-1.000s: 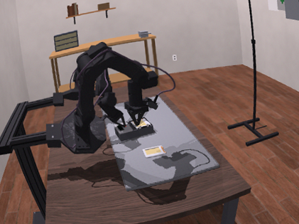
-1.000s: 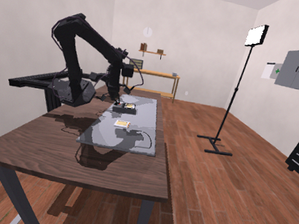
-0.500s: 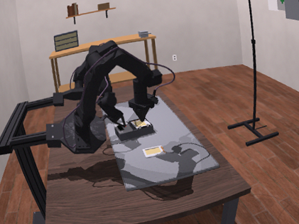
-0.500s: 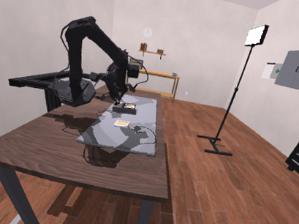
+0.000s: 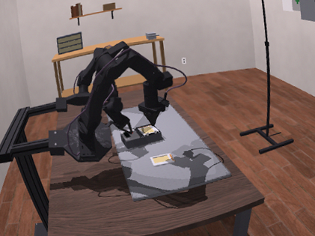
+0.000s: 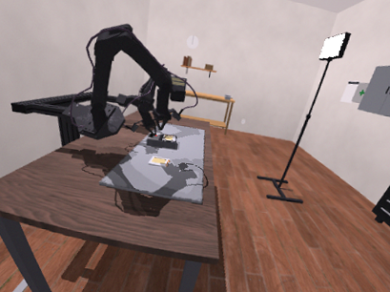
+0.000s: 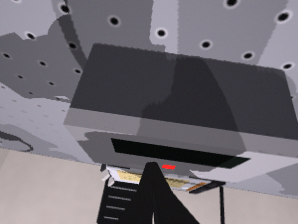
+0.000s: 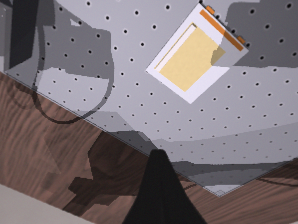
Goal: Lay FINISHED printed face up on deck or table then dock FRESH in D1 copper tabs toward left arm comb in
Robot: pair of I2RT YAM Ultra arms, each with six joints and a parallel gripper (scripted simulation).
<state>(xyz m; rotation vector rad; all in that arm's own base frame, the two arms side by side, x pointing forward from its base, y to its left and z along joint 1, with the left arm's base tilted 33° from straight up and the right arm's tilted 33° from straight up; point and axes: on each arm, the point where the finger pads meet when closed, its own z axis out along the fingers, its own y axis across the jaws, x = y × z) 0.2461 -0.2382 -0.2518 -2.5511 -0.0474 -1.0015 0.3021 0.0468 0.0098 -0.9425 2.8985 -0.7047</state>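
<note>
The dock D1 (image 5: 141, 141) (image 6: 161, 145) (image 7: 130, 75) stands on the deck. A yellow cassette (image 5: 149, 129) (image 6: 169, 139) (image 7: 127, 177) is in its bay; its label is unreadable. Small pale pieces (image 7: 106, 176) show at one end; comb or hooks, I cannot tell. Whether the cassette lies fully flat is unclear. A second cassette (image 5: 162, 159) (image 6: 159, 162) (image 8: 187, 62) without a comb, seemingly FINISHED, lies flat on the deck. My left gripper (image 5: 131, 131) (image 7: 151, 168) is shut, its tip by D1's red mark. My right gripper (image 5: 153, 124) (image 8: 157, 156) is shut and empty, apparently close above the bay.
The grey perforated deck (image 5: 179, 181) (image 6: 180, 189) (image 8: 135, 90) lies on the wooden table (image 5: 101, 222) (image 6: 99, 215). Both arms reach in from the same side, their wrists close together over D1. The loose cassette lies nearer the top camera than D1. Arm shadows cross the deck.
</note>
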